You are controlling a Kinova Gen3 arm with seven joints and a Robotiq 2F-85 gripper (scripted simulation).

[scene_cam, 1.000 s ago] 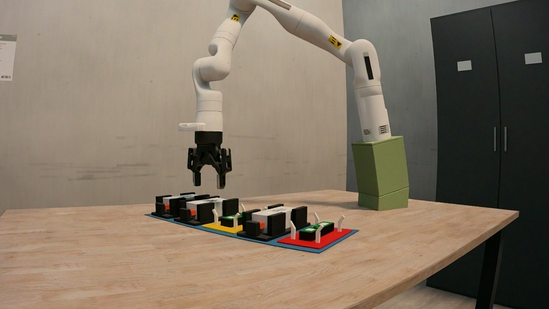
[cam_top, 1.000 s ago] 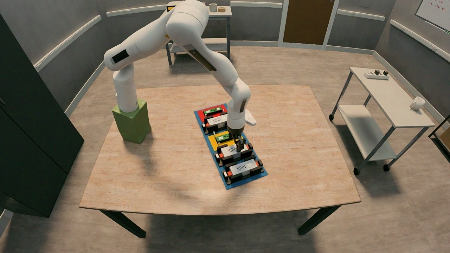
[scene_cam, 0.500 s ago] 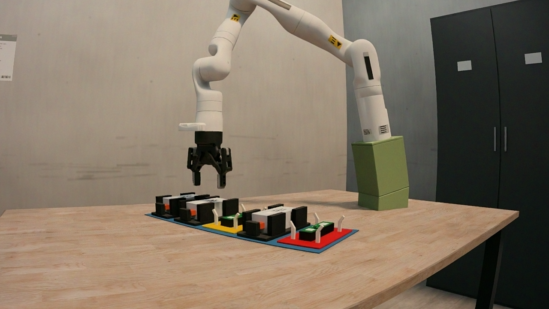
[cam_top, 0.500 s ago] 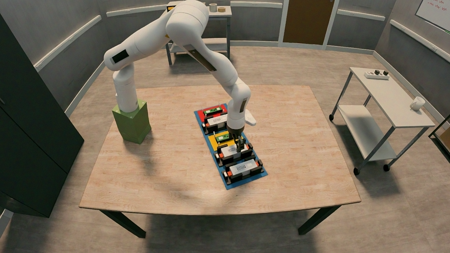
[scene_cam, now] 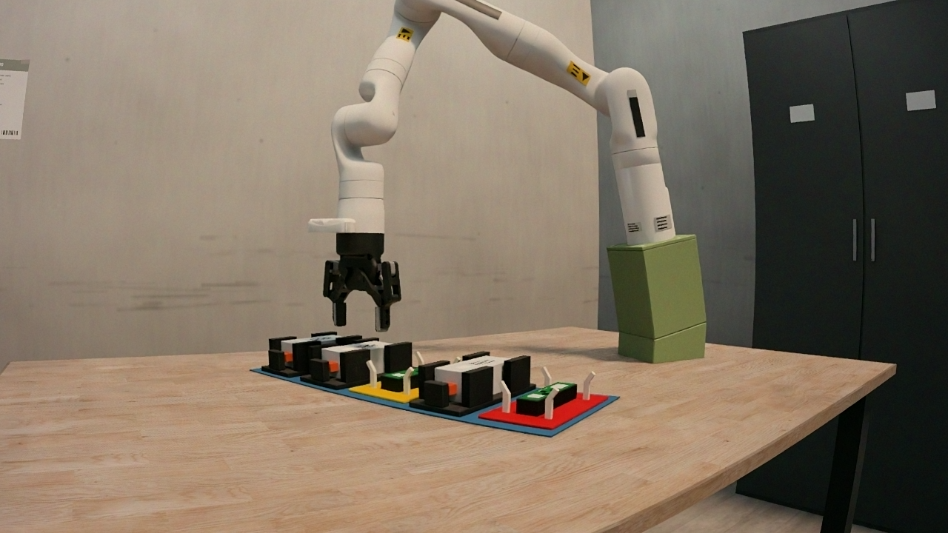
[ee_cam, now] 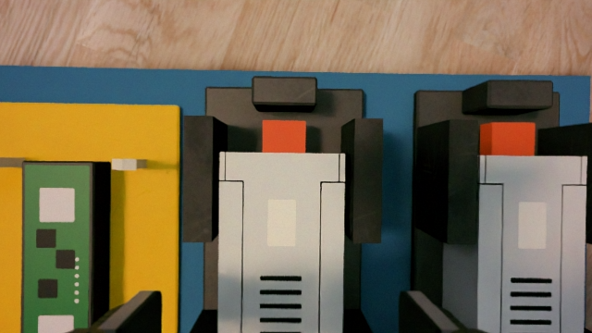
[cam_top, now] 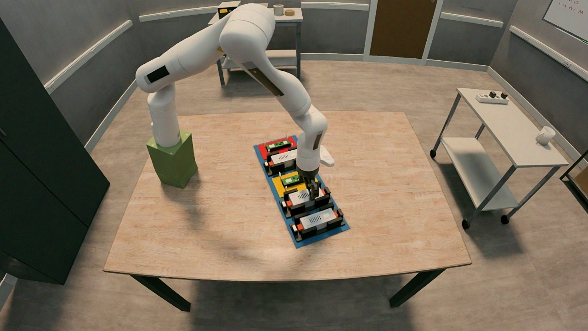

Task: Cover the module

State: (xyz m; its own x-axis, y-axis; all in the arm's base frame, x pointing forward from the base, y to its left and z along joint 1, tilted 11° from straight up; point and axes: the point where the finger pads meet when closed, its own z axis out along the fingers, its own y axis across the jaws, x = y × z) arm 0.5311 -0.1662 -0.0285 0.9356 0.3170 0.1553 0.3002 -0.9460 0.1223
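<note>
Covers, pale grey, box-shaped, slotted [cam_top: 299, 196] [scene_cam: 361, 351] [ee_cam: 282, 259], three, seated in black holders; landmark: yellow rectangular base plate [cam_top: 279, 187] [scene_cam: 371, 393] [ee_cam: 148, 134].
Black two-finger gripper [cam_top: 312, 190] [scene_cam: 361, 319] [ee_cam: 281, 316], fingers spread wide, pinching nothing, above the holder beside the landmark; green-topped module [cam_top: 291, 180] [scene_cam: 399, 379] [ee_cam: 56, 240] uncovered on it.

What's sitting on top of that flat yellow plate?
On the yellow plate sits a green-topped module with pale upright prongs around it. Whatever lies directly beneath the module is covered, so I can't tell.
</note>
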